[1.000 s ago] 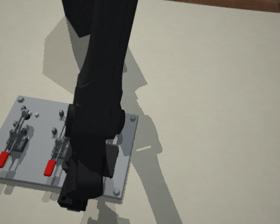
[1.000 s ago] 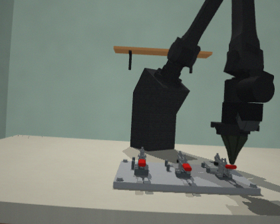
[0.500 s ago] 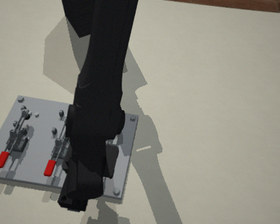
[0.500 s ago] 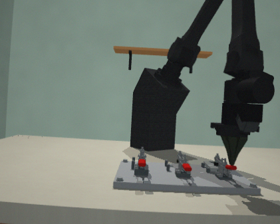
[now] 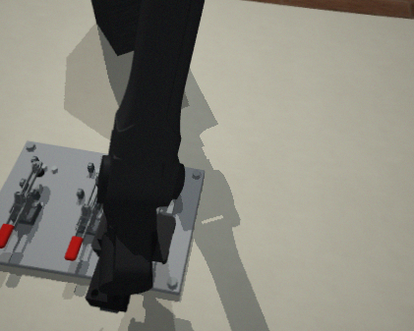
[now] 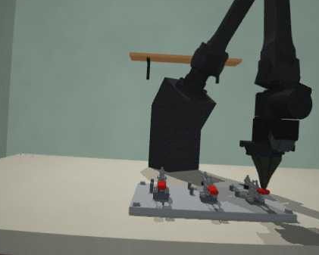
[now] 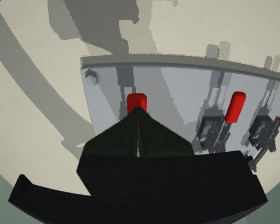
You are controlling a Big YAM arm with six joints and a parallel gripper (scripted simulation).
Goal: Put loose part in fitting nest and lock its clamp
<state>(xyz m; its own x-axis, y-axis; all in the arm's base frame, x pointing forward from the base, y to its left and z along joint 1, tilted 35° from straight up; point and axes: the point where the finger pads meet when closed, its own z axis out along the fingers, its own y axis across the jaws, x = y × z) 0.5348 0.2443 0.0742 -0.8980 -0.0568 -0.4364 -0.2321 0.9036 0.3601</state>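
The grey fixture plate (image 5: 44, 254) (image 6: 178, 210) (image 7: 169, 87) lies on the table and carries three toggle clamps with red handles. My gripper (image 6: 265, 188) (image 7: 138, 112) is shut with nothing between the fingers. Its pointed tip rests on the red handle (image 6: 263, 191) (image 7: 136, 101) of the end clamp, which lies low and nearly flat. The middle clamp's handle (image 5: 74, 248) (image 6: 213, 189) (image 7: 235, 106) and the far clamp's handle (image 5: 4, 235) (image 6: 161, 185) are untouched. In the top view my arm hides the end clamp and its nest. I cannot make out the part.
The robot's black base block (image 6: 178, 134) stands behind the plate. A wooden shelf (image 6: 159, 57) hangs on the back wall. A short pale strip (image 5: 212, 219) shows on the table just right of the plate.
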